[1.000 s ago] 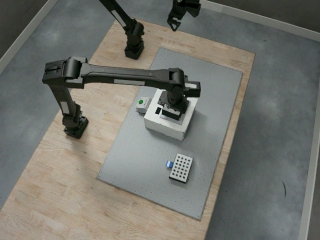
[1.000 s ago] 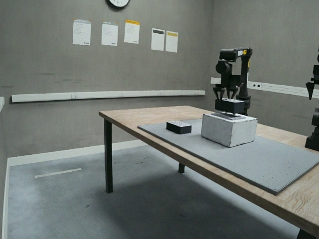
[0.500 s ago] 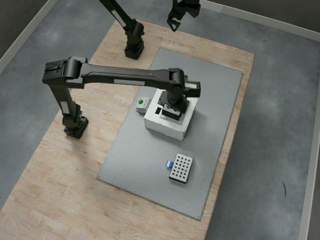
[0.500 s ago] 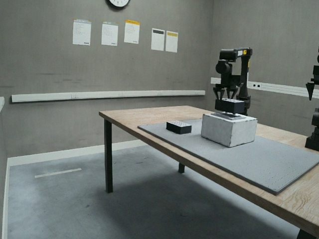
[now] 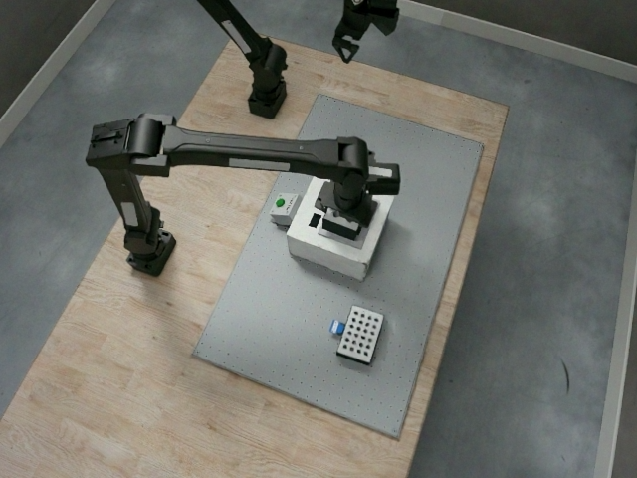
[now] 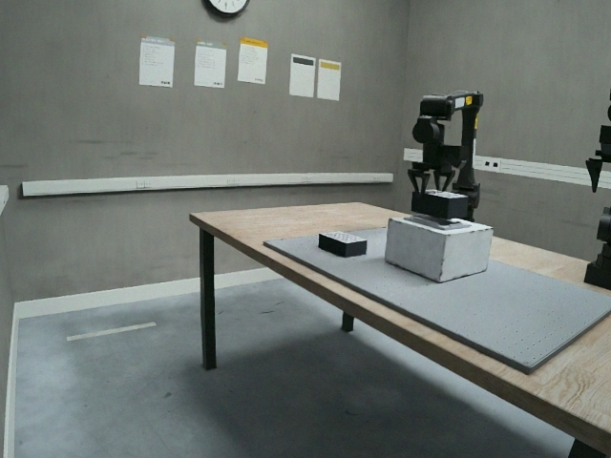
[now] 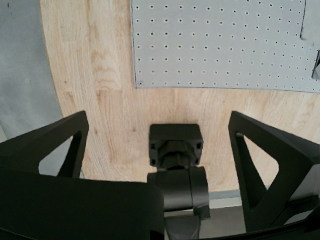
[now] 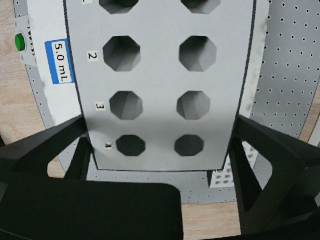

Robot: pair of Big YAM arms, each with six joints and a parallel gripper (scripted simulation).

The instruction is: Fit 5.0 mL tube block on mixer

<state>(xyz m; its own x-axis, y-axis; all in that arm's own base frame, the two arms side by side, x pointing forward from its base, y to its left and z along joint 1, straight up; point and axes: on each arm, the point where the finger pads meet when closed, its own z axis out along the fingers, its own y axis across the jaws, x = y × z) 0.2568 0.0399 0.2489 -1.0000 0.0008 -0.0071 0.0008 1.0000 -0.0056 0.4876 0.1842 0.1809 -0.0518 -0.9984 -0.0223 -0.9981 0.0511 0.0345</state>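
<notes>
The 5.0 mL block (image 5: 336,227) (image 6: 439,203) (image 8: 165,85) is grey on top with two rows of wide holes and a blue "5.0 mL" lever tag (image 8: 60,61). My right gripper (image 6: 432,184) (image 8: 159,118) is shut on its two long sides and holds it over the plate on top of the white mixer (image 5: 328,252) (image 6: 436,251). I cannot tell whether the block touches the plate. My left gripper (image 5: 345,51) (image 7: 158,118) is open and empty, raised high near its own base at the far end of the table.
The other block (image 5: 359,334) (image 6: 342,242), with many small holes and a blue lever (image 5: 336,326), lies flat on the grey perforated mat (image 5: 288,319) (image 6: 493,301) beyond the mixer. The mixer's panel with a green button (image 5: 280,202) (image 8: 19,41) sticks out on one side.
</notes>
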